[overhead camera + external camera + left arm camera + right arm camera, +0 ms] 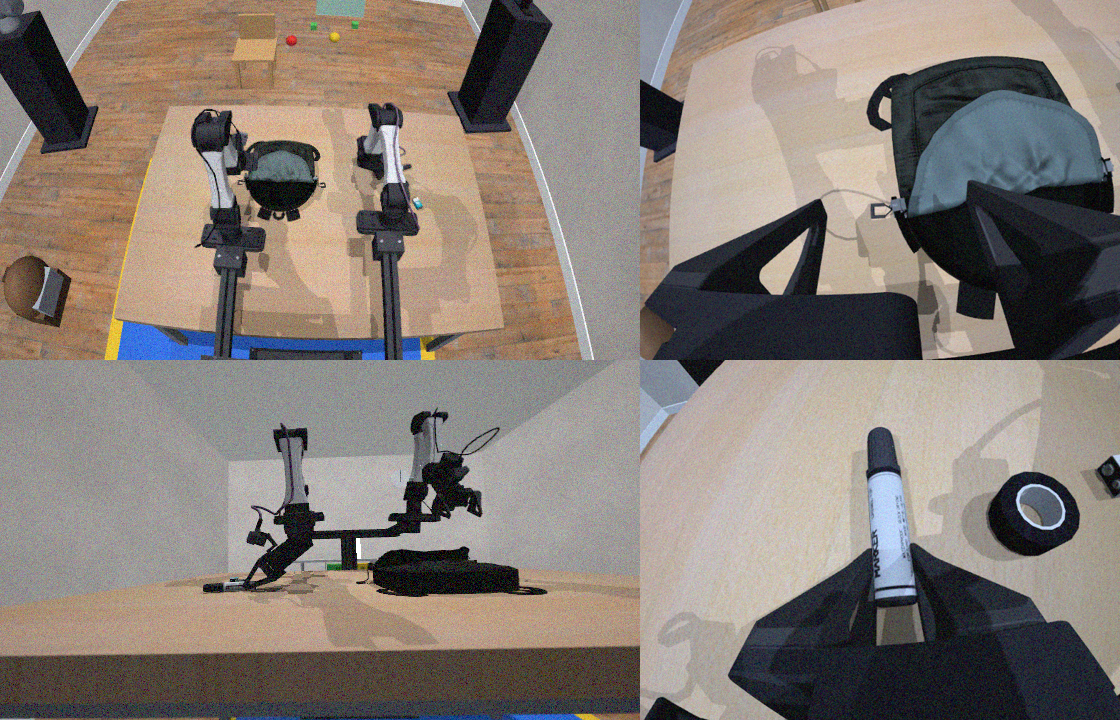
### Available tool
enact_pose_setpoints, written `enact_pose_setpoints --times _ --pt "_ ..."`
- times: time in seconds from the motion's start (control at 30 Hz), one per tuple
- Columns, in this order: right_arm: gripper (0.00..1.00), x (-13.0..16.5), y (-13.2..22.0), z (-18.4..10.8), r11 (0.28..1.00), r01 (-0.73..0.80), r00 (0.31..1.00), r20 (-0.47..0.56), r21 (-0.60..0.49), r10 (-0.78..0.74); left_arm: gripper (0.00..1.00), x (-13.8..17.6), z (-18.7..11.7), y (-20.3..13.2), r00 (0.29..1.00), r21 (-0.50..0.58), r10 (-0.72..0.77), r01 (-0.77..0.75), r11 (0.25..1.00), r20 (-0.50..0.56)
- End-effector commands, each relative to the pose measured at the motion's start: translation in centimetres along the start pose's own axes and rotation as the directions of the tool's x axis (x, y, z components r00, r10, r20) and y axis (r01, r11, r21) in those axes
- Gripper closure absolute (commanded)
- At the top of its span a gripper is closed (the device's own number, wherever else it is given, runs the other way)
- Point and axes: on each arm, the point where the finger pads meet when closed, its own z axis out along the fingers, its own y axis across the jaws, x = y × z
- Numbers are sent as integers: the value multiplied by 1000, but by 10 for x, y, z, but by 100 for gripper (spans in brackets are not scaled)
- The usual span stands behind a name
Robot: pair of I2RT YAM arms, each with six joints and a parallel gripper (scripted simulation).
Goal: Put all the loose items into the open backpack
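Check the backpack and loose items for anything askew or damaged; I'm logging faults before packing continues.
Nothing stands out: the backpack lies flat, and the marker and black tape roll show no visible damage. The battery is cut off in the right wrist view.
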Motion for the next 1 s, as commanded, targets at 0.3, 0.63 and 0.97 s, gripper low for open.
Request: enact_pose_setpoints --times 0.3,0.63,0.97 --pt "85 -34 12 -28 1000 -22 1000 12 -18 22 10 -8 -2 0 1000 9 6 -6 1000 25" --pt "85 -66 10 -53 1000 -20 1000 13 -16 20 10 -8 -2 0 1000 9 6 -6 1000 25" --pt "85 -98 12 -78 999 -28 1000 9 -22 29 10 -8 -2 0 1000 9 6 -6 1000 25"
